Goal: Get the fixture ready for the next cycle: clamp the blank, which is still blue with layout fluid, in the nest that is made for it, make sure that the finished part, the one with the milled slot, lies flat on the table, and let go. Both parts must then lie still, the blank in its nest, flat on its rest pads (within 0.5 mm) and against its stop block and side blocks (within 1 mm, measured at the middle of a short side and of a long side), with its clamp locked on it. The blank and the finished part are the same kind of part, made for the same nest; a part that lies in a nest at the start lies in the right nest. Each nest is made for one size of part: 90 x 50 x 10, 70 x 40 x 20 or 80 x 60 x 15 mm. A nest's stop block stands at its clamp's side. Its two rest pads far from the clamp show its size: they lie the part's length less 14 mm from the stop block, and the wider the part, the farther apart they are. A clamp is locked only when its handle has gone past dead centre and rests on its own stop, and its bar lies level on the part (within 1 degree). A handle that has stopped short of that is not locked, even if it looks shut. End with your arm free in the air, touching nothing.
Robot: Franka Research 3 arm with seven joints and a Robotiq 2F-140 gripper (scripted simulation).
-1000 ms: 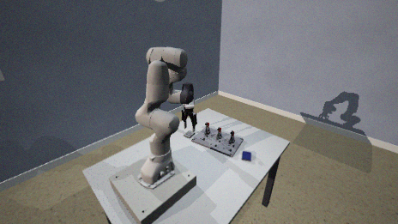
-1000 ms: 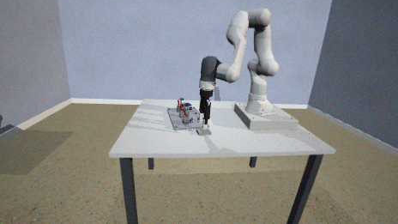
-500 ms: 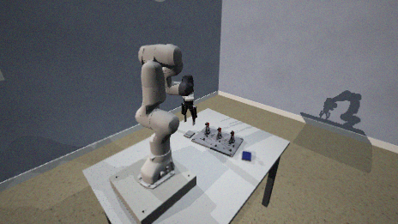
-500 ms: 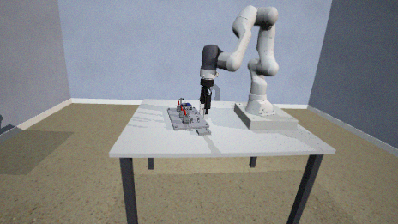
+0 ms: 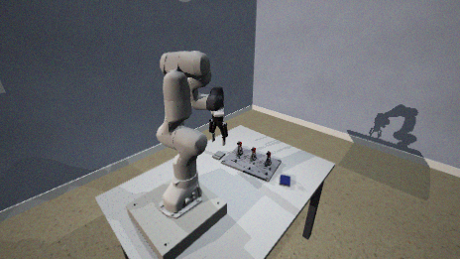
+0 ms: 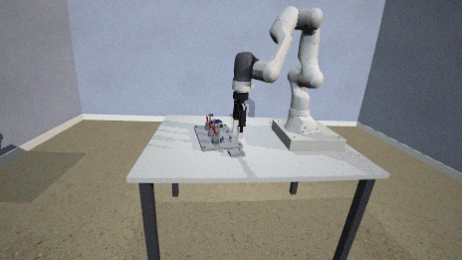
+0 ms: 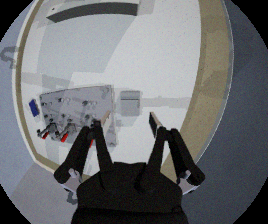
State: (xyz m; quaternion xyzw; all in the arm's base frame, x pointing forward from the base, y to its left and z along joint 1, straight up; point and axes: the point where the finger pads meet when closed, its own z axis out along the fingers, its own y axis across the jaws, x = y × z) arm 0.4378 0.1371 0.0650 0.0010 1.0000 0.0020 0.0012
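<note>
My hand [image 5: 218,135] hangs above the surface [image 5: 307,162], its fingers pointing down, spread about halfway, with nothing between them. The wrist view shows both fingers apart and the bare surface between them. The grey finished part [image 5: 218,155] lies flat on the surface just beside the near end of the fixture plate [image 5: 258,170], below my hand and apart from it; in the wrist view it appears as a pale block [image 7: 129,102] next to the plate [image 7: 72,104]. The blue blank [image 5: 285,180] lies flat on the surface past the plate's far end, outside every nest; the wrist view shows it [image 7: 34,107] at the plate's outer edge. Three clamps with red handles [image 5: 253,151] stand in a row on the plate; whether any is locked cannot be told at this size. My arm's base stands on a raised block [image 5: 149,221] at the surface's other end.
</note>
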